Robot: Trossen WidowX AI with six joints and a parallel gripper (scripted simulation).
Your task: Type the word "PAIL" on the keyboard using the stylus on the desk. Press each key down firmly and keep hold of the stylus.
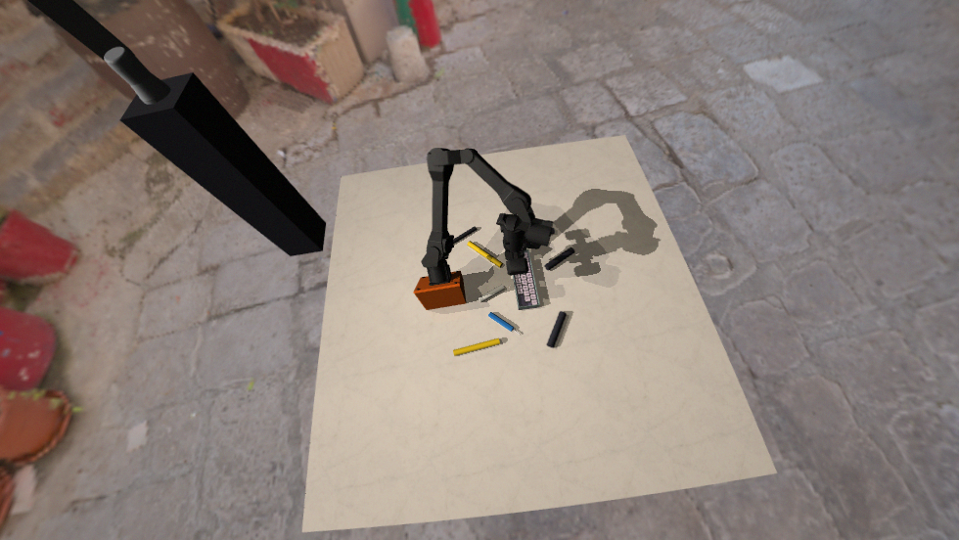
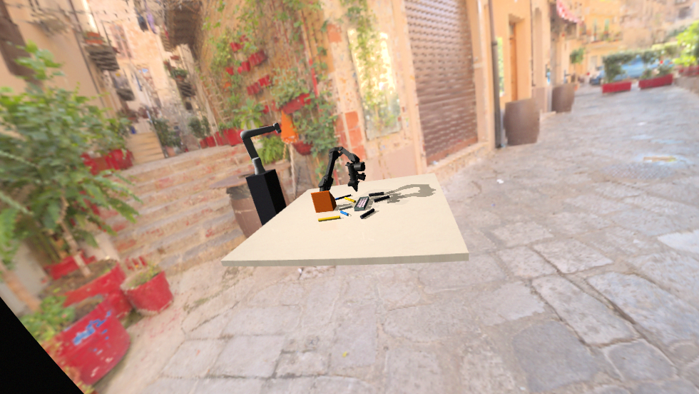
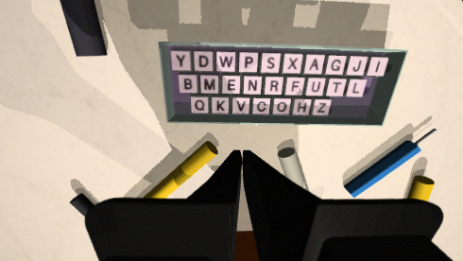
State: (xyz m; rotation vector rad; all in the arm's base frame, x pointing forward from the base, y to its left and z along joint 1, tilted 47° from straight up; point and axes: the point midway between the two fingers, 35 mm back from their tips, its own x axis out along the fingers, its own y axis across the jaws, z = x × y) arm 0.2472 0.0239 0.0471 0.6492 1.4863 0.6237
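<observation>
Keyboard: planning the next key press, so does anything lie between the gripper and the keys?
Nothing visible does. The shut, empty gripper hangs just short of the keyboard; a yellow pen and a grey pen lie beside it, off the keys.

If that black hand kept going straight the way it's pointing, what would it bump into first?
Probably the bare table top just short of the keyboard, near its bottom row of keys. The hand is shut and holds nothing; depth is hard to judge.
</observation>
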